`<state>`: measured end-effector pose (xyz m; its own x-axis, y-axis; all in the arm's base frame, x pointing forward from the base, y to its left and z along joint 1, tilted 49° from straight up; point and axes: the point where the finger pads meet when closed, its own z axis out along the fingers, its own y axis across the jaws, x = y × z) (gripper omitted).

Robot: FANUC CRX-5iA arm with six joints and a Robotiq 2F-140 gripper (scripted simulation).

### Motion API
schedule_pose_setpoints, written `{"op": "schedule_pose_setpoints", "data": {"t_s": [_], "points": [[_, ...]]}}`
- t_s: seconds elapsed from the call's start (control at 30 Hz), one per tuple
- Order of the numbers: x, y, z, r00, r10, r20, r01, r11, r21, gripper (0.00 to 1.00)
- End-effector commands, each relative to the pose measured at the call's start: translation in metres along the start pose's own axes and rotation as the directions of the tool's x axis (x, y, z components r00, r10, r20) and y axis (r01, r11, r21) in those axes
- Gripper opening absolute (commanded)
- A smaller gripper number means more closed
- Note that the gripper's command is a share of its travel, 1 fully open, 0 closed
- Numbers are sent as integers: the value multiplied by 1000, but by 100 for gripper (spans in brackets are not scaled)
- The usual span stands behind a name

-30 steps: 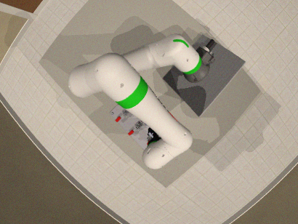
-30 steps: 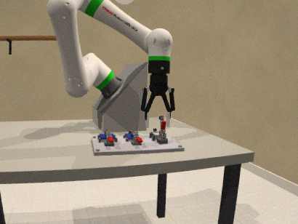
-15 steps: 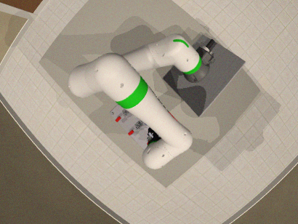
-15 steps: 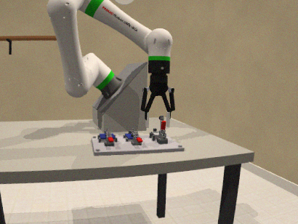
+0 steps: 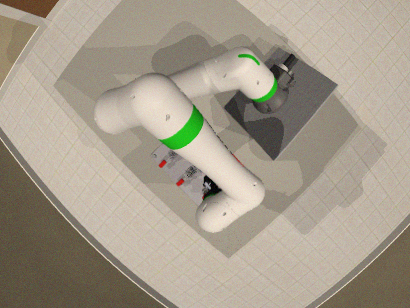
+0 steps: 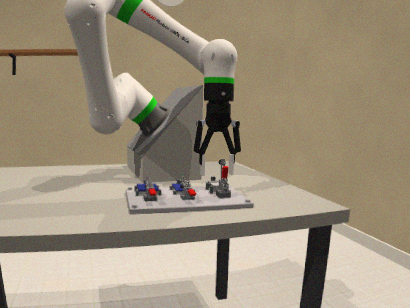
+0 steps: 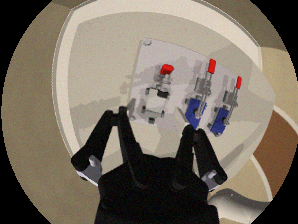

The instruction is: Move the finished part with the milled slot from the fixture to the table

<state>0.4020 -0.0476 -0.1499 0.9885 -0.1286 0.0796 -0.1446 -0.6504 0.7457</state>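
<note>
Finished part (image 7: 155,104): apparently seated, centre of wrist view | Gripper (image 5: 211,185) (image 6: 217,164) (image 7: 155,109): fingers spread, nothing pinched | Risk: raised red-handled clamp (image 6: 224,172) (image 7: 167,69) may be struck if descent is misaligned

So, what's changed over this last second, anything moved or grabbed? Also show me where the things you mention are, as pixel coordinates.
Nothing has visibly moved, and nothing was taken hold of or let go. The gripper (image 5: 211,185) (image 6: 217,164) (image 7: 155,109) hangs over the fixture's end with its jaws apart, as before. The raised clamp's red handle (image 6: 224,172) (image 7: 167,69) and both blue blanks (image 6: 177,187) (image 7: 194,114) look unchanged.
</note>
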Motion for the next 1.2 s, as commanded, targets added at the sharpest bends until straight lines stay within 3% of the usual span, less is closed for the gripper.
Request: {"op": "schedule_pose_setpoints", "data": {"t_s": [0.0, 0.67, 1.17], "points": [[0, 0, 0, 1000, 0, 0, 0, 1000, 0, 58], [0, 0, 8, 1000, 0, 0, 0, 1000, 0, 58], [0, 0, 30, 1000, 0, 0, 0, 1000, 0, 58]]}}
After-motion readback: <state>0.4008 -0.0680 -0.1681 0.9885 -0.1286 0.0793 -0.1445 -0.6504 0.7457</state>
